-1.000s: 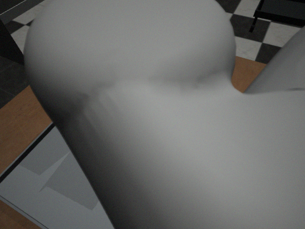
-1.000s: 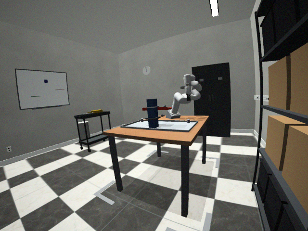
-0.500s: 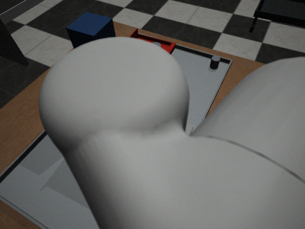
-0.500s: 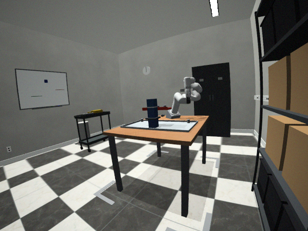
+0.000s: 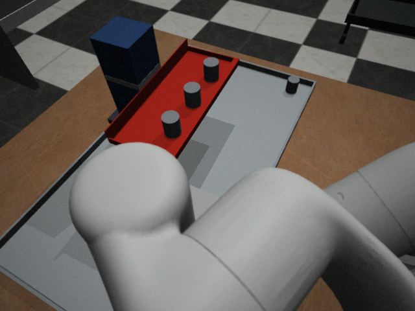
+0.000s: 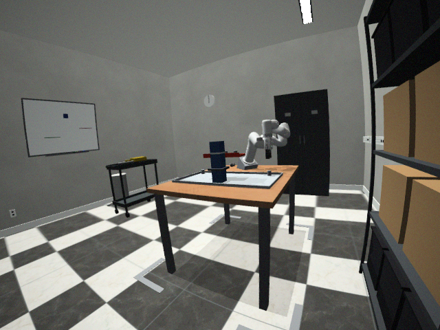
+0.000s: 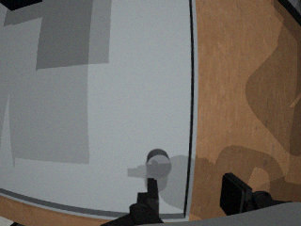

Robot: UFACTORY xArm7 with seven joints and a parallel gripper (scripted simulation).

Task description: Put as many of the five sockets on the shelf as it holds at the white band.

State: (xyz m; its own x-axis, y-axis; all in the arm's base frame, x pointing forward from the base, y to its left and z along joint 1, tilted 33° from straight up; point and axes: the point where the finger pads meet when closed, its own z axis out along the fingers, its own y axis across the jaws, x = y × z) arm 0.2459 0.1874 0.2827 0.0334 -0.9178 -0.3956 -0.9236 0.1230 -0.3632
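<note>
The red shelf (image 5: 141,113) (image 6: 234,154) sits on the blue post (image 5: 125,46) (image 6: 217,163) at the pale band (image 5: 132,82). Three dark sockets (image 5: 211,69) (image 5: 192,94) (image 5: 171,124) stand upright on it, inside its rim. A fourth socket (image 5: 292,83) (image 6: 203,170) stands at the far corner of the grey mat (image 5: 254,110) (image 7: 126,88). Another socket (image 7: 158,162) (image 6: 269,172) stands near the mat's edge, below my gripper. My gripper (image 7: 189,192) (image 6: 267,153) is open and empty, well above this socket and a little off to its side. In the top view my arm hides the gripper.
The mat lies on a wooden table (image 5: 351,127) (image 6: 227,193) (image 7: 245,56). My arm (image 5: 201,234) fills the foreground of the top view. A cart (image 6: 131,181) and storage racks (image 6: 401,177) stand away from the table.
</note>
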